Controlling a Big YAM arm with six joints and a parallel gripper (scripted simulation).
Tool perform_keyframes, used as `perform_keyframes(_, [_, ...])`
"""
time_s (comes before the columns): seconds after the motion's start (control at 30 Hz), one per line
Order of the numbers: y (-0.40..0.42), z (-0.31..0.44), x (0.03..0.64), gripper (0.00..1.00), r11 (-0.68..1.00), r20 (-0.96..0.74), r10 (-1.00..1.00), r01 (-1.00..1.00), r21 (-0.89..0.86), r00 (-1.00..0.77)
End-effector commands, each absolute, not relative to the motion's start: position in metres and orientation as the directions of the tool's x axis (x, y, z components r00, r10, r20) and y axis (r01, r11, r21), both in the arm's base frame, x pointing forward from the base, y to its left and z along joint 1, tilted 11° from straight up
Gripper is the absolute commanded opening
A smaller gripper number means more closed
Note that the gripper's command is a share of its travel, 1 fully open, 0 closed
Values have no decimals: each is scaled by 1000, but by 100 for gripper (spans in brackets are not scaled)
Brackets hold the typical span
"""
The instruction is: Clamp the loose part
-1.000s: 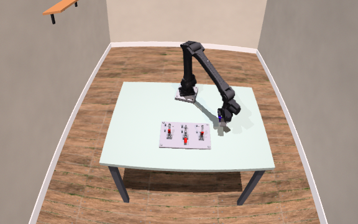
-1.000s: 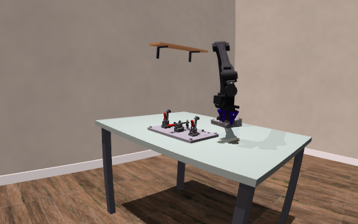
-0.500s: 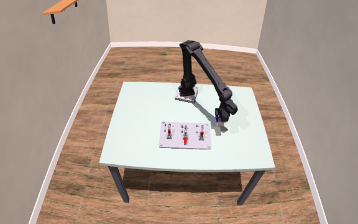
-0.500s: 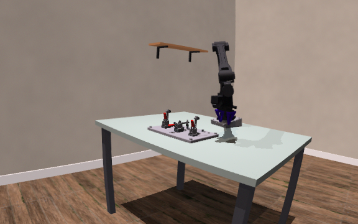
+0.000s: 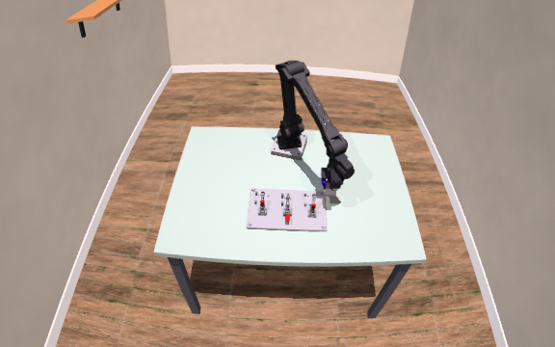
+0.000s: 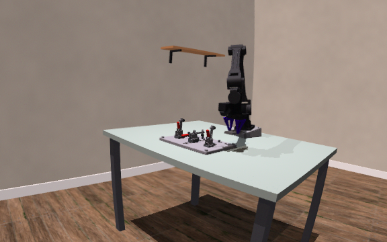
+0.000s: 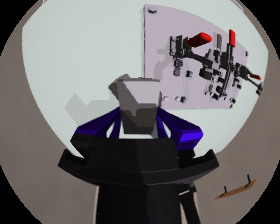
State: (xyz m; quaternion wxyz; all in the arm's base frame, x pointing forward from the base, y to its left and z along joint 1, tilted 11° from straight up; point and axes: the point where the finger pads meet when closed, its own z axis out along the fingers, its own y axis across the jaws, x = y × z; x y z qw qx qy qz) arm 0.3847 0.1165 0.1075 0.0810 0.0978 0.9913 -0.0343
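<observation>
My gripper (image 5: 326, 190) (image 6: 234, 129) (image 7: 138, 110) is shut on the loose grey part (image 5: 327, 193) (image 6: 254, 132) (image 7: 141, 91). It holds the part above the table, by the right end of the fixture plate (image 5: 273, 223) (image 7: 154, 30). Three red-handled clamps stand on the plate. The left clamp's handle (image 5: 262, 203) (image 6: 178, 125) and the right clamp's handle (image 5: 313, 206) (image 6: 208, 133) (image 7: 199, 40) stand up, with their bars raised. The middle clamp's handle (image 5: 287, 218) (image 6: 185, 135) (image 7: 232, 38) lies down, its bar lowered. The pad layouts are too small to tell.
The light table (image 5: 210, 202) (image 6: 247, 171) carries the plate and the arm's base (image 5: 284, 152) behind it. Small blocks and posts stand near the clamps on the plate's robot side. An orange shelf (image 5: 95, 10) (image 6: 193, 50) hangs on the wall, away from the arm.
</observation>
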Motion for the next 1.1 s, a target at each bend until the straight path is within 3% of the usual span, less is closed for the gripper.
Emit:
perform_keyframes(0.0, [99,122,389,0,982,-209,176,185,-27,-962])
perform_keyframes(1.07, [42,123,381,0,982,-214,175,186,-31,-961])
